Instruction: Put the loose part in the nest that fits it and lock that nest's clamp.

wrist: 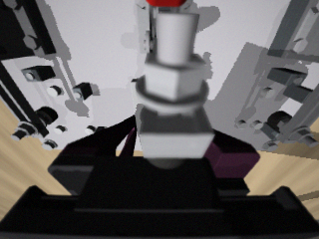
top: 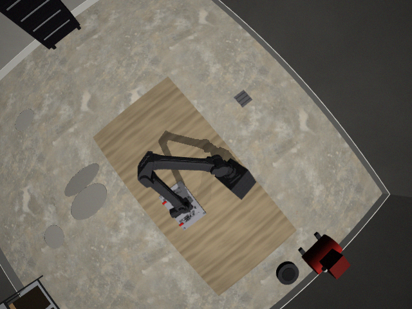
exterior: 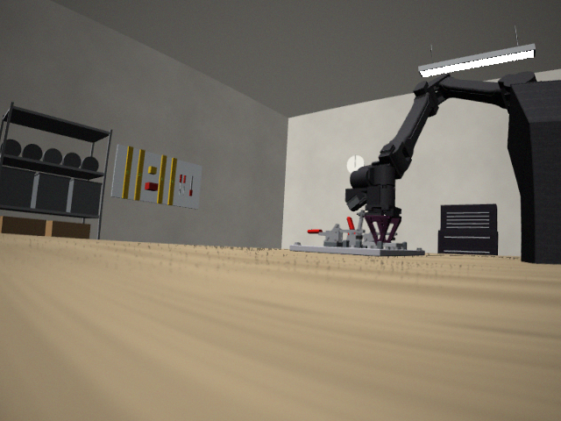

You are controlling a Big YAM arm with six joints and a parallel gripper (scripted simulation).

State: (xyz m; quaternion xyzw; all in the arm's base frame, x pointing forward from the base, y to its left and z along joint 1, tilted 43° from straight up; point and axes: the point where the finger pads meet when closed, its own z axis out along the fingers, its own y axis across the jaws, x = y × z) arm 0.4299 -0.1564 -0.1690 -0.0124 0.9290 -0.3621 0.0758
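Note:
The fixture plate (top: 199,214) (exterior: 316,249) (wrist: 105,30) lies on the table under my wrist. My gripper (exterior: 382,239) points straight down low over it, its dark purple fingers partly closed, shut on the loose part. The part is hidden behind clamp hardware and fingers, so its seating cannot be seen. A raised clamp's metal spindle and nut (wrist: 174,77) stand close before the wrist camera, between the fingers' sides. One red clamp handle (exterior: 314,231) lies almost level; another red handle (exterior: 350,223) stands steeply tilted. A red handle also shows at the wrist view's top edge (wrist: 165,2).
Side nests with pads and small blocks flank the gripper: dark blocks (wrist: 39,74) at left and more blocks (wrist: 286,76) at right. Clamp bodies (exterior: 334,235) stand beside the fingers. The robot's base (top: 241,183) (exterior: 543,181) is on the table.

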